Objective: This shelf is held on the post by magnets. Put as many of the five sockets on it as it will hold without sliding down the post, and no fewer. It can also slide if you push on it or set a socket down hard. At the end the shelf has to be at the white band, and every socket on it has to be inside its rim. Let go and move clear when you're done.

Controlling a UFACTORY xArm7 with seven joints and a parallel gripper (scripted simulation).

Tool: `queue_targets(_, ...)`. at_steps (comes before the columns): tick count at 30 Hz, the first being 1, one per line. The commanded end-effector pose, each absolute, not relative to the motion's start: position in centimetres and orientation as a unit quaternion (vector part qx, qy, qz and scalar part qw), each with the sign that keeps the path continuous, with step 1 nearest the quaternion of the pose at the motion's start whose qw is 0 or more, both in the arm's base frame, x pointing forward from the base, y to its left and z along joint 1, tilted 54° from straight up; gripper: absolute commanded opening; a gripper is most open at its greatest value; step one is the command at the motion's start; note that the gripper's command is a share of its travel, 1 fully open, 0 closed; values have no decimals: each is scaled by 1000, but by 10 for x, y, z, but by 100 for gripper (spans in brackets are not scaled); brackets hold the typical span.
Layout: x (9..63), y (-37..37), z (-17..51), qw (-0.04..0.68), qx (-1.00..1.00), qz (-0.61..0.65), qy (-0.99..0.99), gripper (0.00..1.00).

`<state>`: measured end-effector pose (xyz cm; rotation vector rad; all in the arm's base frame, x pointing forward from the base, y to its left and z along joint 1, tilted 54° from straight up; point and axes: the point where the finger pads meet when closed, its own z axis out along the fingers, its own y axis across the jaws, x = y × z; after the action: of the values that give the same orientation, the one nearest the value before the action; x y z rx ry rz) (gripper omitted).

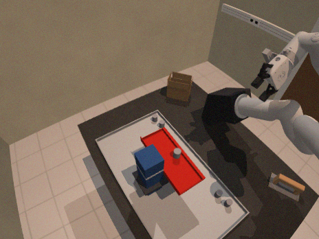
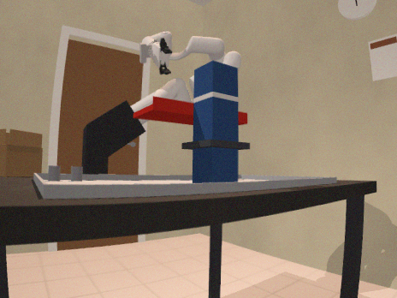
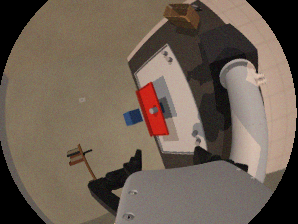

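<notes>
The red shelf is on the blue post; in the exterior view it shows a little below the white band, partly hidden behind the post. One grey socket stands upright on the shelf inside its rim, near the middle. Two sockets stand at the tray's box-side end, two others at its opposite end. My gripper is open and empty, high up and away from the shelf.
The pale tray with a raised edge lies under the shelf. A black collar surrounds the post low down. A cardboard box stands by the tray; an orange-handled object lies at the table's other end.
</notes>
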<state>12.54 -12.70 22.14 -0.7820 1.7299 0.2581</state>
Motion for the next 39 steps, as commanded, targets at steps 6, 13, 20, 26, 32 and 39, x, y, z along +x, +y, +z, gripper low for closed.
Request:
queue_targets(6,125,-128,222,575,-335,110,739,100)
queue_targets(13,125,-128,222,575,-335,110,739,100)
queue_targets(20,130,-129,217,565,-346,119,740,100)
queue_targets(26,176,-128,174,481,-450,193,728,100)
queue_targets(32,217,-112,141,423,-525,238,699,100)
queue_targets(39,255,-82,108,377,-590,272,660,100)
